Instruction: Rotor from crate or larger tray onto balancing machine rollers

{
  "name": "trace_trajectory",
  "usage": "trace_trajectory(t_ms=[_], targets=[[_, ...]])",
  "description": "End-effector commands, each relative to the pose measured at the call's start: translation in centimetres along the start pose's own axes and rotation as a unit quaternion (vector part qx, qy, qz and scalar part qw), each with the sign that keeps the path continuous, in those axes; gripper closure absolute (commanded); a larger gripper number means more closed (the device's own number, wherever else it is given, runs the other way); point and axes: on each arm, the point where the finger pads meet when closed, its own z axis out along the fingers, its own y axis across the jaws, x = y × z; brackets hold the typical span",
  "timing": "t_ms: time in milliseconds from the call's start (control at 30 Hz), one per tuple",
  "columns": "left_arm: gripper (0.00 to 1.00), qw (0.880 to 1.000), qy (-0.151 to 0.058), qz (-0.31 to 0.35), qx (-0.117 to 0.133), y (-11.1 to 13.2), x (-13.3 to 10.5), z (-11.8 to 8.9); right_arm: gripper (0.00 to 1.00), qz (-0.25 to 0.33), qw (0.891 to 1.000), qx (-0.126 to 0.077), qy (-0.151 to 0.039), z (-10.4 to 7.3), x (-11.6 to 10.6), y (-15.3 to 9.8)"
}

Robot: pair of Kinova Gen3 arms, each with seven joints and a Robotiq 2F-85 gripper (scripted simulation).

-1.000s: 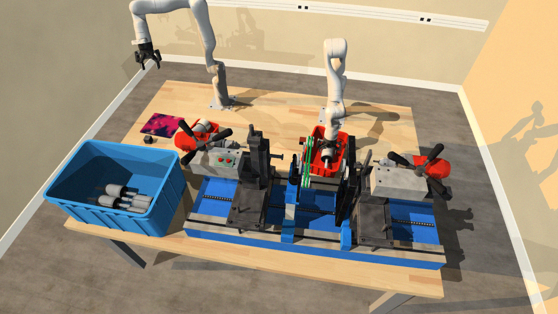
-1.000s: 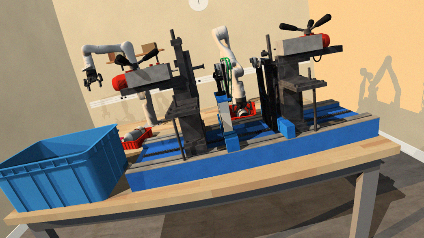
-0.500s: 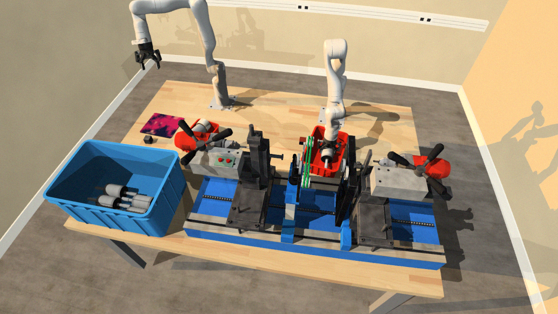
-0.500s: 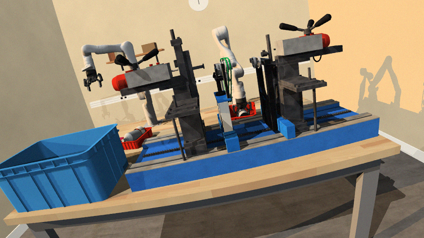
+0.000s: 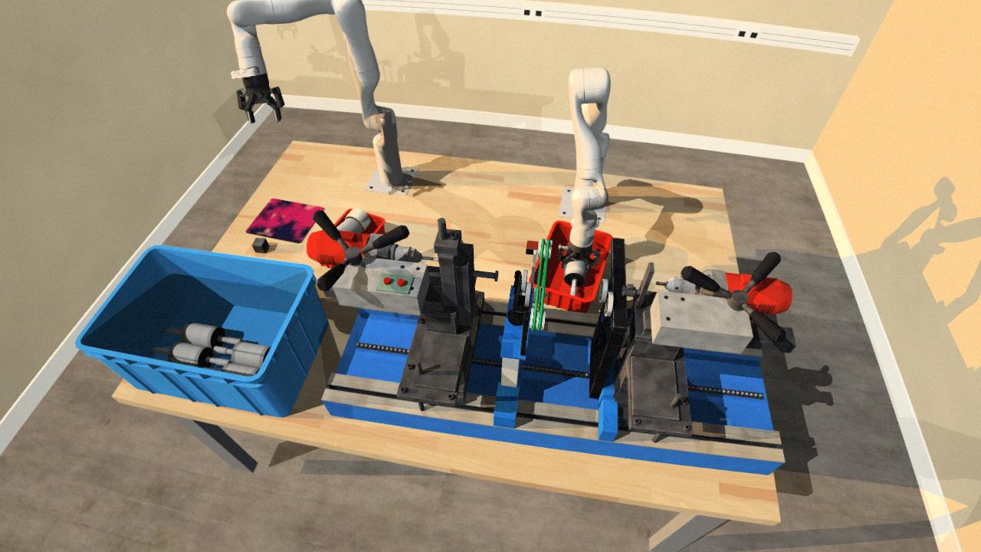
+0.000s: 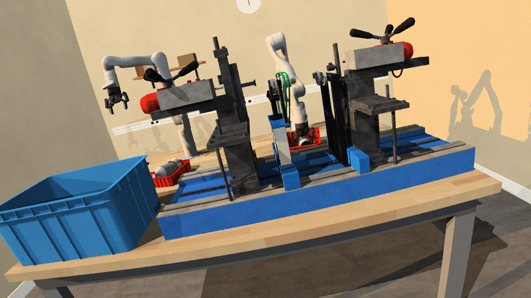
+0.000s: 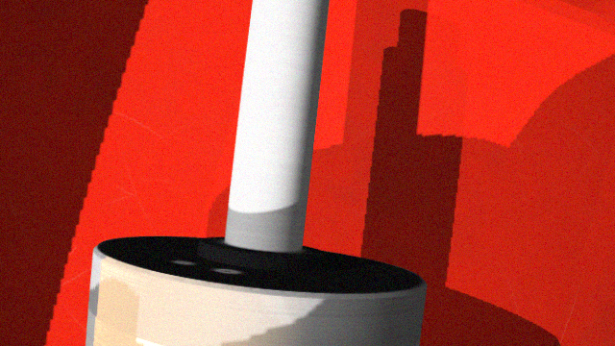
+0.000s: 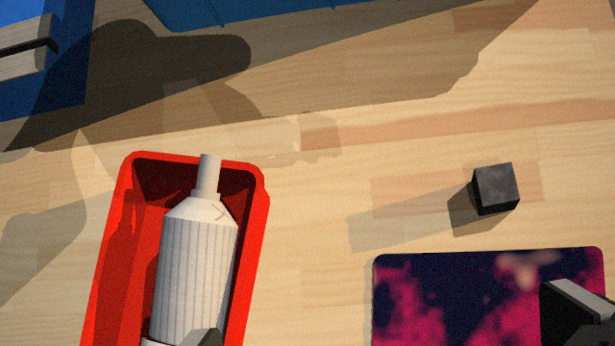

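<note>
A silver rotor with black end faces lies in the larger red tray behind the machine. My left gripper points down and is shut on this rotor's body; its fingers are outside the left wrist view. Rollers on the balancing machine bear no rotor. Several rotors lie in the blue crate. My right gripper is open and empty, high above the table's far left.
A smaller red tray holds a ribbed white part. A dark cube and a pink-and-navy mat lie near it. Green belts and black uprights stand close to the larger tray.
</note>
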Motion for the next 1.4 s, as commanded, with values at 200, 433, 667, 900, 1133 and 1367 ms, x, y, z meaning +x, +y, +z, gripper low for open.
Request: trace_trajectory(t_ms=[200, 433, 667, 900, 1133, 1367], targets=[[0.903, 1.000, -0.001, 0.000, 0.000, 0.00, -0.07, -0.07, 0.002, 0.000, 1.000, 0.000, 0.001, -0.05, 0.02, 0.00], [0.903, 1.000, -0.001, 0.000, 0.000, 0.00, -0.07, -0.07, 0.002, 0.000, 1.000, 0.000, 0.001, -0.05, 0.02, 0.00], [0.903, 1.000, -0.001, 0.000, 0.000, 0.00, -0.07, -0.07, 0.002, 0.000, 1.000, 0.000, 0.001, -0.05, 0.02, 0.00], [0.903, 1.000, -0.001, 0.000, 0.000, 0.00, -0.07, -0.07, 0.002, 0.000, 1.000, 0.000, 0.001, -0.05, 0.02, 0.00], [0.903, 1.000, -0.001, 0.000, 0.000, 0.00, -0.07, -0.07, 0.002, 0.000, 1.000, 0.000, 0.001, -0.05, 0.02, 0.00], [0.903, 1.000, -0.001, 0.000, 0.000, 0.00, -0.07, -0.07, 0.002, 0.000, 1.000, 0.000, 0.001, -0.05, 0.02, 0.00]])
